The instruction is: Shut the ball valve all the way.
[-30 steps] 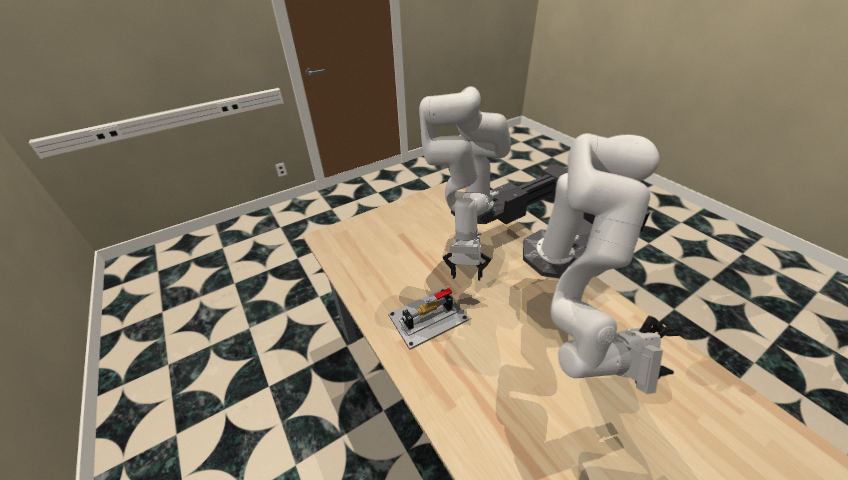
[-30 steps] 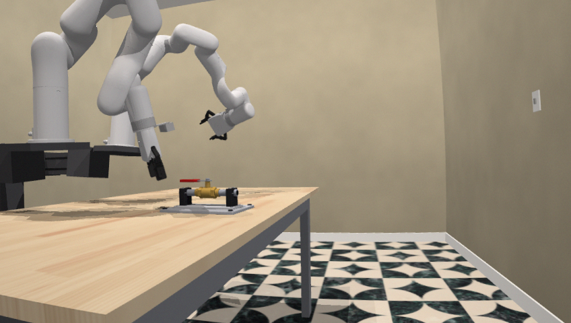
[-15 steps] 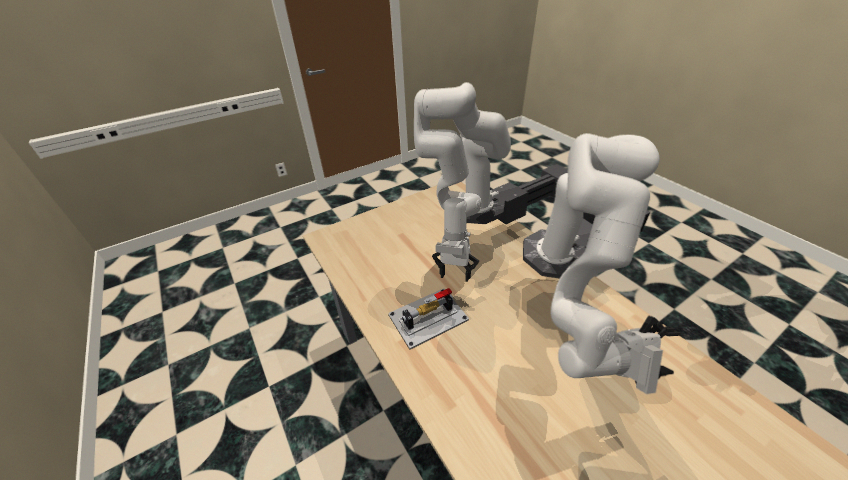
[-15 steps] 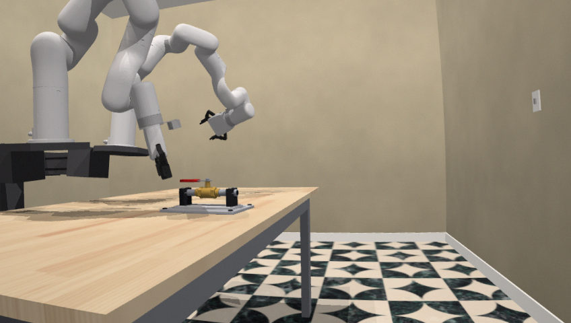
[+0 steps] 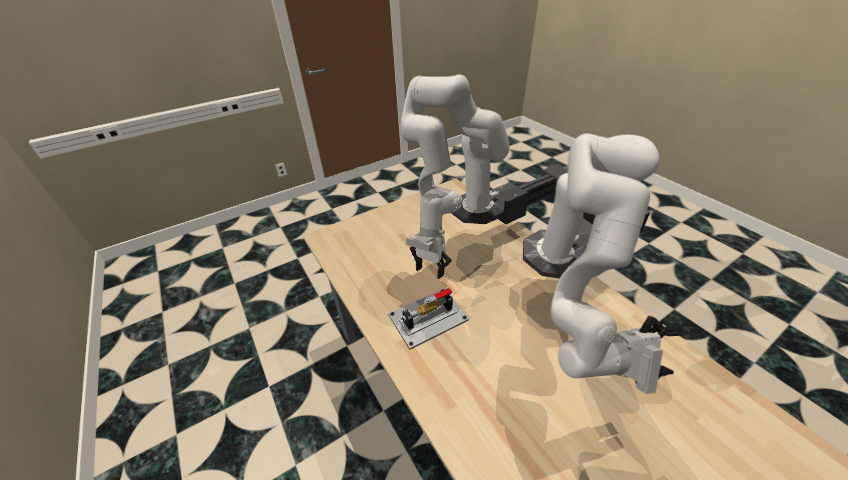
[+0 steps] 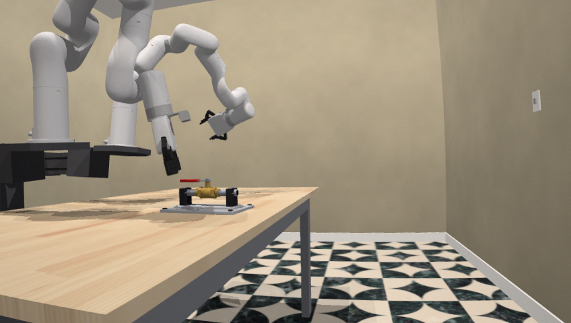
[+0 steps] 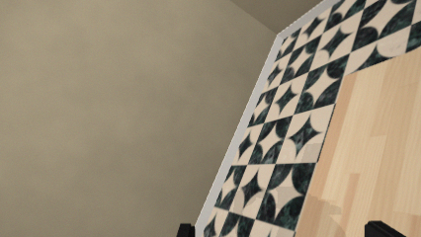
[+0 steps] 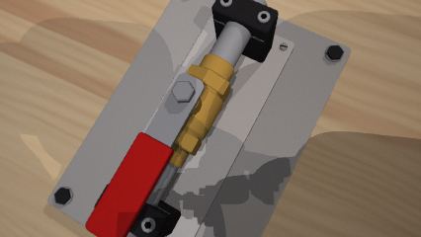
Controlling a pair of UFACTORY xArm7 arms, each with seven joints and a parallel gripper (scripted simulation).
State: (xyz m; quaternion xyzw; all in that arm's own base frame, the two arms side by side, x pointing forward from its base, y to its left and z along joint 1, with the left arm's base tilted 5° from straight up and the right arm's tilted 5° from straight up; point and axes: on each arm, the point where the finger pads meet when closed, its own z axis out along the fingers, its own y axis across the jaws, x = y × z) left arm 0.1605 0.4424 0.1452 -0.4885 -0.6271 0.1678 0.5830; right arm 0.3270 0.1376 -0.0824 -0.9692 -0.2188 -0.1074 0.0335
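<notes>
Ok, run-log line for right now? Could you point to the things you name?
valve handle point(image 5: 443, 293) point(image 6: 190, 180) point(image 8: 129, 187): in line with pipe, not shut | right end effector point(image 5: 429, 272) point(image 6: 171, 161): open, above valve | left end effector point(image 5: 671, 349) point(image 6: 209, 128): open

Two matching robot arms point(image 5: 440, 92) point(image 6: 196, 38), pale grey to white, have smooth, rounded, tube-like segments joined by bulging elbows, with thin dark seam lines across some of them. Each upright column ends in a light round collar with small bumps around it, set on a dark, angular base plate point(image 5: 533, 262) point(image 6: 140, 152). At the other end, blocky light-grey housings carry slim, black, jointed fingers point(image 5: 440, 268) point(image 6: 172, 163), and one wrist in the exterior view has a darker grey band and a small squarish grey piece on a short stalk.
</notes>
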